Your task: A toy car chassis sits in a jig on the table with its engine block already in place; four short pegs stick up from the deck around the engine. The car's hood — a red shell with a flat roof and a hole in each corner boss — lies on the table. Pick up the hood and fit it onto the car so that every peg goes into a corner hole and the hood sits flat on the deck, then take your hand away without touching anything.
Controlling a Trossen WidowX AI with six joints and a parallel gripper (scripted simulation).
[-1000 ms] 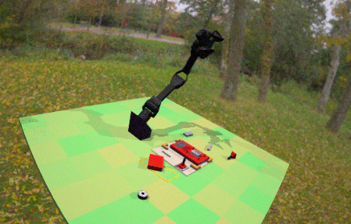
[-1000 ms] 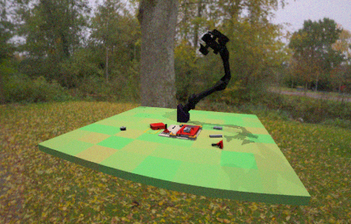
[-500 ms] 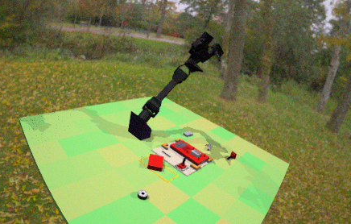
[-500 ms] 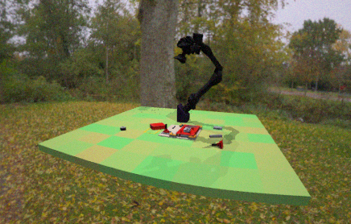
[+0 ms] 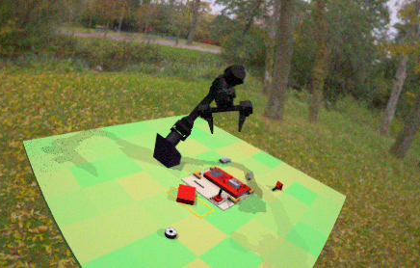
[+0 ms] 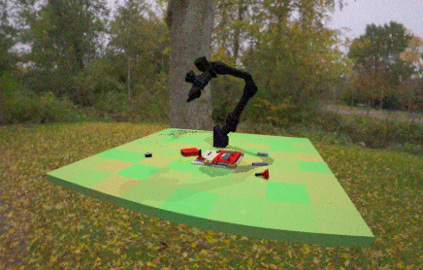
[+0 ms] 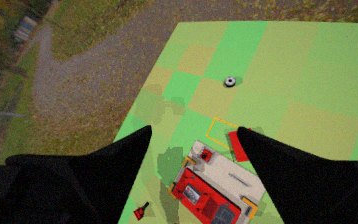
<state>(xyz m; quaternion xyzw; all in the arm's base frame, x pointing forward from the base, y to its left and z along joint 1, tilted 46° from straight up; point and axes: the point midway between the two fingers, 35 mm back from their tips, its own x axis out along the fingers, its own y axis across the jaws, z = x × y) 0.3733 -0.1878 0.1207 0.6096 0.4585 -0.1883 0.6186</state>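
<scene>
The hood, a red box-like shell, lies on the table beside the jig, at one end of a yellow outline; the right finger partly covers it in the wrist view. The chassis with its red deck sits in the jig, a pale board with orange corner brackets. Grey blocks show on the deck; the pegs are too small to make out. My gripper is open and empty, high above the table, its fingers pointing down. The hood's corner holes cannot be seen.
A small red piece with a black stem stands on the pale board. A wheel lies beyond the yellow outline. A red-and-black piece and two grey pieces lie around the chassis.
</scene>
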